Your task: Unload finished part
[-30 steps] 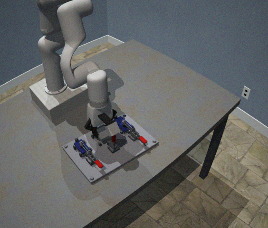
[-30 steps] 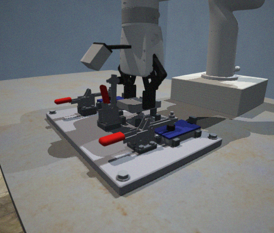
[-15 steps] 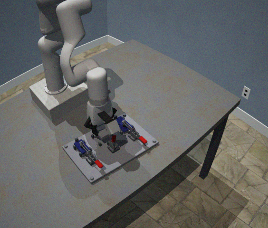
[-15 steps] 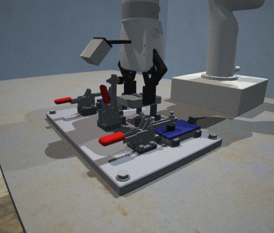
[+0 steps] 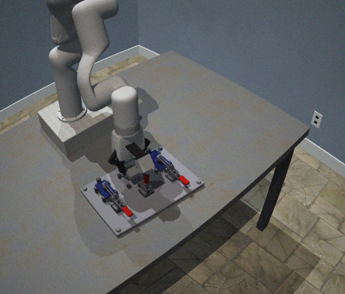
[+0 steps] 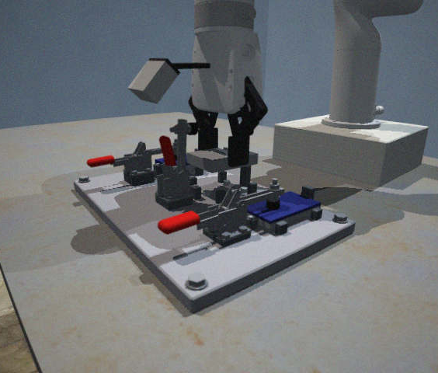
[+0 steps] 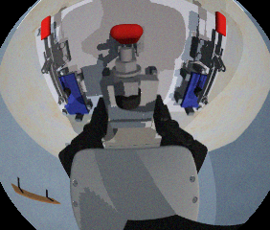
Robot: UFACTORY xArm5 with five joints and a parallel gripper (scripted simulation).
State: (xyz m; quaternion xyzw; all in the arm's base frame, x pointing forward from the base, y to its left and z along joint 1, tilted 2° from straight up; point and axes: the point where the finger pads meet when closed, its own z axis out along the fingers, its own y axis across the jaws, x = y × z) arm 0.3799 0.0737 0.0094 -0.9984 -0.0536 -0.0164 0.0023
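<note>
My gripper (image 6: pixel 224 154) is shut on the grey finished part (image 6: pixel 217 157) and holds it level a little above the middle nest of the fixture plate (image 6: pixel 211 224). The same part shows between the fingers in the wrist view (image 7: pixel 130 129) and in the top view (image 5: pixel 132 171). The middle clamp (image 6: pixel 173 169) stands open with its red handle (image 6: pixel 167 150) raised. A blue blank (image 6: pixel 285 205) lies in the near nest under its clamp, whose red handle (image 6: pixel 178 221) lies flat. The other blue blank (image 6: pixel 162 160) is mostly hidden behind the middle clamp; its clamp's red handle (image 6: pixel 100 161) lies flat.
The arm's base block (image 6: pixel 349 148) stands on the table right behind the fixture plate. A grey camera box (image 6: pixel 153 80) sticks out from the wrist over the plate. The table edge (image 5: pixel 229 205) runs close to the plate's handle side.
</note>
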